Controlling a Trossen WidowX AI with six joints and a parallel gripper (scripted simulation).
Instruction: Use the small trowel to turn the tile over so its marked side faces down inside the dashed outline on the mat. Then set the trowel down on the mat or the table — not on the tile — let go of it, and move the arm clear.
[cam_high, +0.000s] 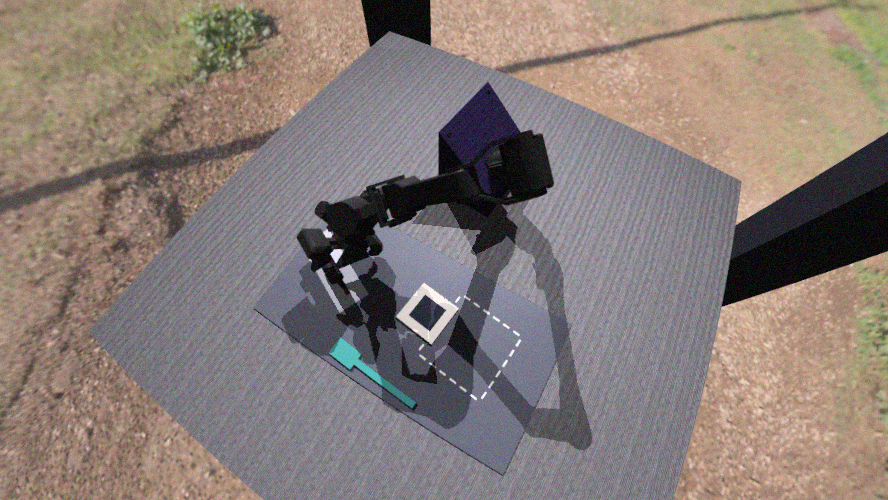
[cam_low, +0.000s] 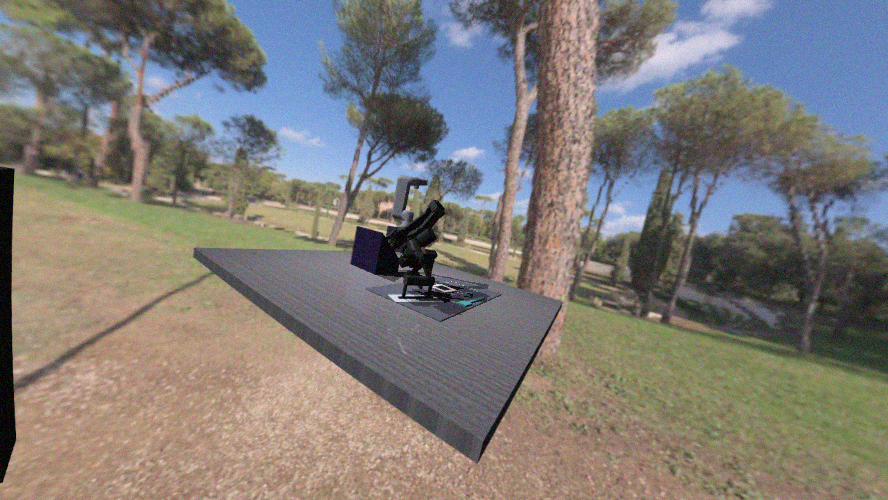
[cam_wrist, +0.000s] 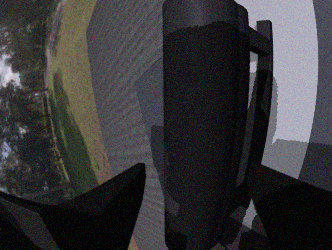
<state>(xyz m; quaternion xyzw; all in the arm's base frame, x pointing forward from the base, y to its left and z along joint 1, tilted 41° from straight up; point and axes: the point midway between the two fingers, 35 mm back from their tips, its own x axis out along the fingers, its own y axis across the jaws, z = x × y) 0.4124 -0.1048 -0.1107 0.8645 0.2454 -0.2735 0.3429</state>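
The small trowel (cam_high: 334, 254) (cam_low: 396, 299) (cam_wrist: 295, 90) looks like a pale plate with a raised black bar handle (cam_low: 415, 280) (cam_wrist: 205, 125); it lies on the mat's left part in the top view. My gripper (cam_high: 355, 273) (cam_low: 417, 273) (cam_wrist: 198, 170) is open just above it, its fingers on either side of the handle in the wrist view. Whether they touch it cannot be told. The tile (cam_high: 427, 312) (cam_low: 443, 288) lies flat, pale border and dark centre square up, mostly outside the dashed outline (cam_high: 519, 337), along its left edge.
A teal flat-bladed tool (cam_high: 346, 354) (cam_low: 470, 302) lies along the front edge of the mat (cam_high: 490, 450). A dark purple box (cam_high: 481, 121) (cam_low: 367, 248) stands on the table (cam_high: 652, 248) near the arm's base. Arm shadows cross the mat.
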